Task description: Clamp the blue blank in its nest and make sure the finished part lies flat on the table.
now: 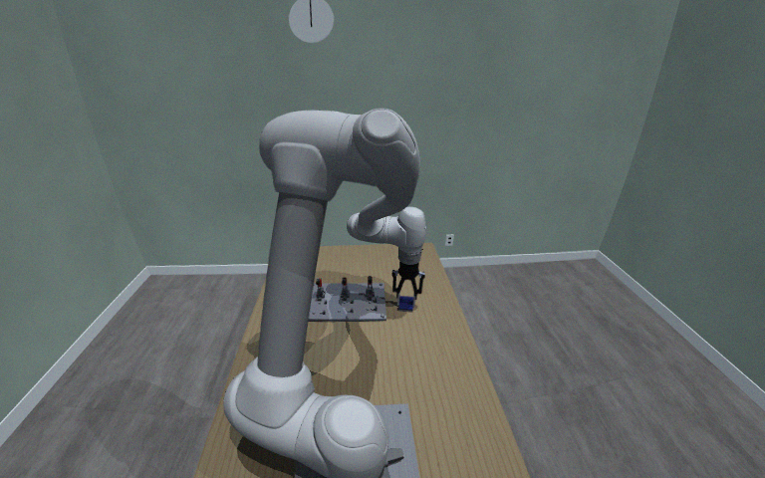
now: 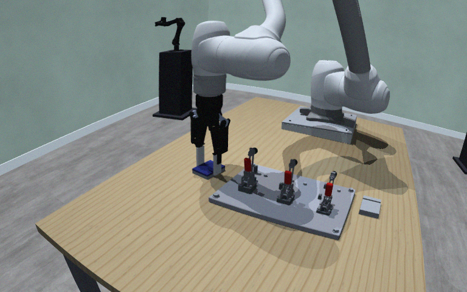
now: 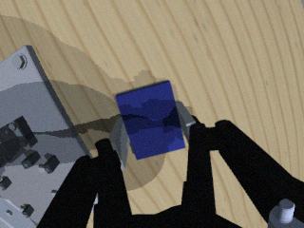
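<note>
– So, what do the fingers (image 1: 406, 297) (image 2: 208, 167) have?

– Mine are clamped on the blue blank (image 1: 405, 304) (image 2: 206, 168) (image 3: 151, 119), one pad against each long side, as far as the wrist view shows. How firm the grip is, I cannot tell. The blank sits between them, low at the desk (image 1: 417, 360) (image 2: 137, 220) (image 3: 237, 57).

– Axis?

– Long axis crosswise to my closing line, slightly skewed in the wrist view. Both short ends stick out free of the pads.

– And beyond the fingers?

– Fixture plate (image 1: 338, 314) (image 2: 261, 206) (image 3: 43, 100) just beside, its edge roughly parallel to the blank's long sides. The nearest clamp (image 1: 369, 293) (image 2: 247, 182) (image 3: 14, 138) stands inboard of that edge. Open wood on the side away from the plate. My only arm must do the carrying.

– Next?

– Judgement: lift straight up, clear edge and clamps, then go sideways. Proportions suggest the 80 x 60 size; nest to be confirmed by its pads.

– Finished part?

– The grey one (image 2: 370, 207), beyond the plate's far end, apparently flat on the desk.
</note>
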